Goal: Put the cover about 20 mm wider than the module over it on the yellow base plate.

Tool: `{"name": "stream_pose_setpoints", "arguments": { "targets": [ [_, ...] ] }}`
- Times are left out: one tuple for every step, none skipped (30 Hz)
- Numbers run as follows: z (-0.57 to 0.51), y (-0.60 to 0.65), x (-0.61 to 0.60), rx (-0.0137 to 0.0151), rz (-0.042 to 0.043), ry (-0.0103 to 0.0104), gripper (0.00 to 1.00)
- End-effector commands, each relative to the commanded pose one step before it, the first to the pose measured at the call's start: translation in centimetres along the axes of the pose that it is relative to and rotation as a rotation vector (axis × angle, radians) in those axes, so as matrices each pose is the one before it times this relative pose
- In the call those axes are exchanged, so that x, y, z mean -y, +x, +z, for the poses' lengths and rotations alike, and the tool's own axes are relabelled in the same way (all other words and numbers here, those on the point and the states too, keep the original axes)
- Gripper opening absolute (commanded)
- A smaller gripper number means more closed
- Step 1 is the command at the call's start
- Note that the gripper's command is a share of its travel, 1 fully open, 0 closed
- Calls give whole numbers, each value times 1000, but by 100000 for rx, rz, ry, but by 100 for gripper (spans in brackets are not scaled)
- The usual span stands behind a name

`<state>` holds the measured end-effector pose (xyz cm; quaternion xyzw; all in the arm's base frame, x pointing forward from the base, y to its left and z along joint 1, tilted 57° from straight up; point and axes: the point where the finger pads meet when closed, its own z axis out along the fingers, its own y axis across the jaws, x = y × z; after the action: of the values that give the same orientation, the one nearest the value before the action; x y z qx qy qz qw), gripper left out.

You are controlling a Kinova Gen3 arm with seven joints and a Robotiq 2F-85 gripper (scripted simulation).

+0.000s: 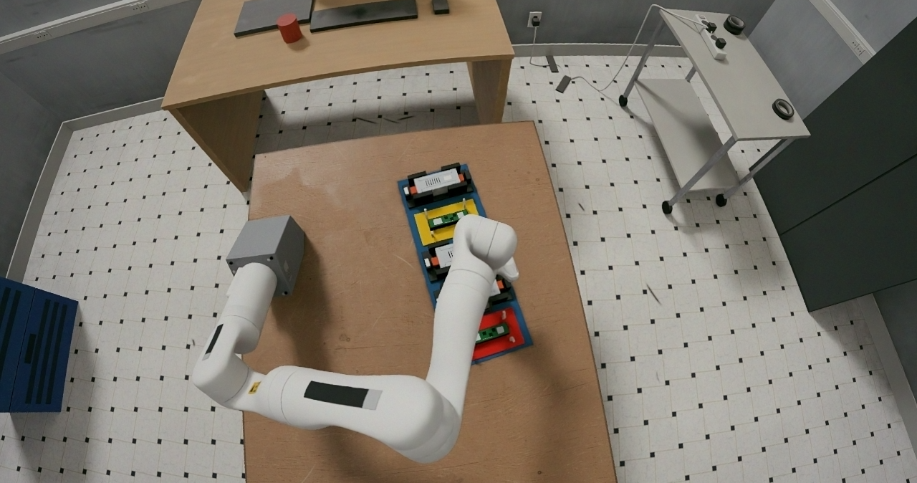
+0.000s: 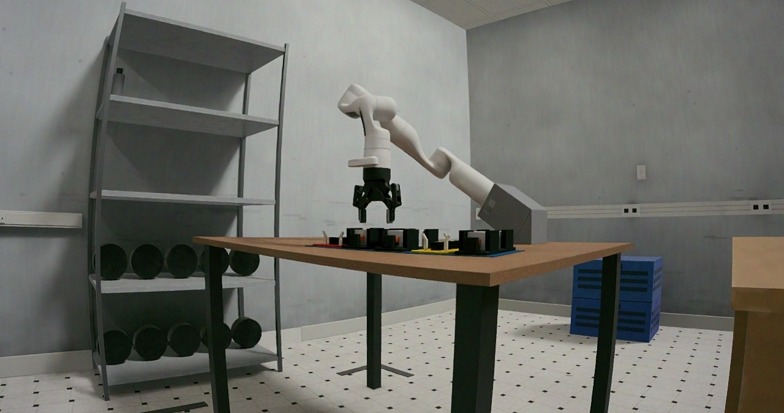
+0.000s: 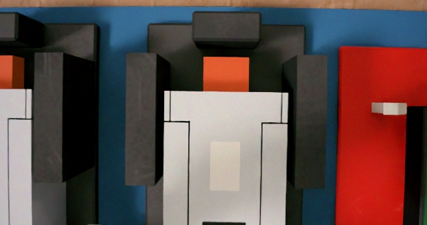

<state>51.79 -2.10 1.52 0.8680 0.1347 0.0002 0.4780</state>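
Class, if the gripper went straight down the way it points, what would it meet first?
Probably the cover beside the red plate, or its holder; the open gripper hangs above. Depth is unclear.

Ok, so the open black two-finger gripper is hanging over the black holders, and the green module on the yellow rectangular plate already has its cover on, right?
Not the cover part: the top view shows the green module on the yellow rectangular plate still uncovered.
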Motion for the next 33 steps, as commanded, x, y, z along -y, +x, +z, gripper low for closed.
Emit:
{"name": "stream_pose_setpoints", "arguments": {
  "targets": [
    [172, 56, 23, -214, 0, 52, 100],
    [101, 0, 0, 0, 0, 0, 100],
    [101, 0, 0, 0, 0, 0, 100],
    [101, 0, 0, 0, 0, 0, 100],
    [101, 0, 0, 0, 0, 0, 100],
    [101, 0, 0, 0, 0, 0, 100],
    [101, 0, 0, 0, 0, 0, 100],
    [0, 0, 0, 0, 0, 0, 100],
    [0, 0, 0, 0, 0, 0, 100],
    [0, 0, 0, 0, 0, 0, 100],
    [0, 0, 0, 0, 0, 0, 100],
    [0, 0, 0, 0, 0, 0, 100],
    [0, 0, 0, 0, 0, 0, 100],
    [0, 0, 0, 0, 0, 0, 100],
    [95, 0, 0, -1, 0, 0, 100],
    [101, 0, 0, 0, 0, 0, 100],
    [101, 0, 0, 0, 0, 0, 100],
    [101, 0, 0, 0, 0, 0, 100],
    [101, 0, 0, 0, 0, 0, 100],
    [101, 0, 0, 0, 0, 0, 100],
    [101, 0, 0, 0, 0, 0, 100],
    [101, 0, 0, 0, 0, 0, 100],
    [101, 0, 0, 0, 0, 0, 100],
    [101, 0, 0, 0, 0, 0, 100],
    [0, 0, 0, 0, 0, 0, 100],
    [0, 0, 0, 0, 0, 0, 100],
    [0, 0, 0, 0, 0, 0, 100],
    [0, 0, 0, 0, 0, 0, 100],
    [0, 0, 0, 0, 0, 0, 100],
    [0, 0, 0, 0, 0, 0, 100],
    [0, 0, 0, 0, 0, 0, 100],
    [95, 0, 0, -1, 0, 0, 100],
    [101, 0, 0, 0, 0, 0, 100]
  ]
}}
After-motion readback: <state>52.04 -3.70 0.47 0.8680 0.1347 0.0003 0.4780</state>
